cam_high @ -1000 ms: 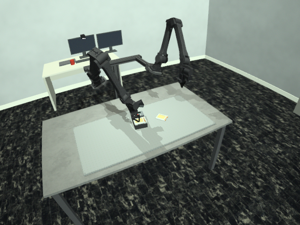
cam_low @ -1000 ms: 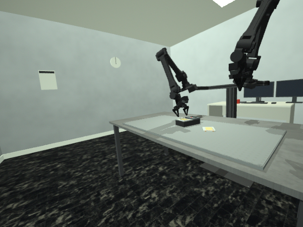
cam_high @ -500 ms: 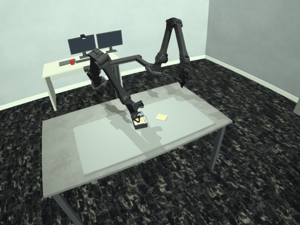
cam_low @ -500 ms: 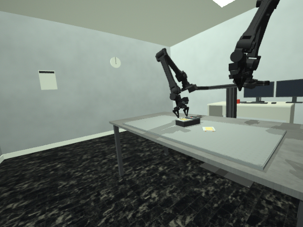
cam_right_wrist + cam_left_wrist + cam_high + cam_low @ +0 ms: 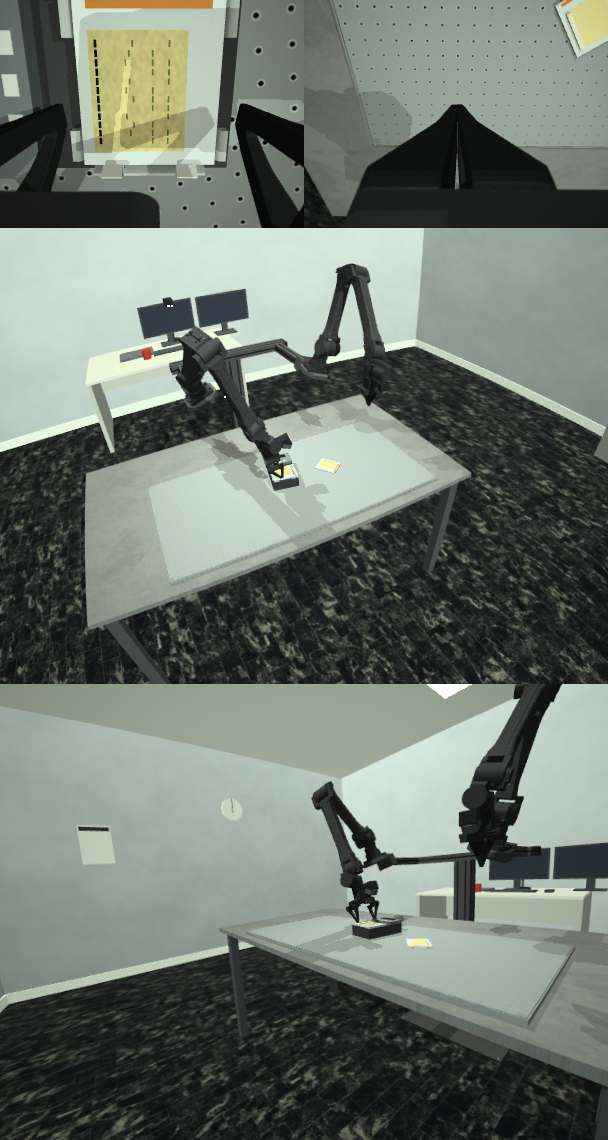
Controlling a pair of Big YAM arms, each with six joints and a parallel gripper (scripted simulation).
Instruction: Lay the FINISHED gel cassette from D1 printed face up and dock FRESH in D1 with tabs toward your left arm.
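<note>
The dock D1 (image 5: 286, 485) (image 5: 377, 931) (image 5: 56, 75) stands upright on the deck. FINISHED (image 5: 369, 924) (image 5: 142, 100) lies in its bay, printed face up. Two pale hooks (image 5: 112, 170) (image 5: 186, 170) show at its edge in the right wrist view. My right gripper (image 5: 363, 920) (image 5: 151, 113) is open, low over the dock, with one finger on each side of FINISHED; it touches nothing that I can make out. FRESH (image 5: 328, 465) (image 5: 419, 943) (image 5: 591, 25) lies flat on the deck beside the dock. Its white comb (image 5: 574, 31) shows along one edge. My left gripper (image 5: 369, 403) (image 5: 481, 864) (image 5: 457, 114) is shut and empty, high up.
The perforated deck (image 5: 225, 528) (image 5: 480, 969) (image 5: 454, 62) covers the middle of the grey table (image 5: 115, 508). The dock's panel with white labels (image 5: 10, 85) adjoins the bay. A desk (image 5: 112, 366) with two monitors stands behind the arms.
</note>
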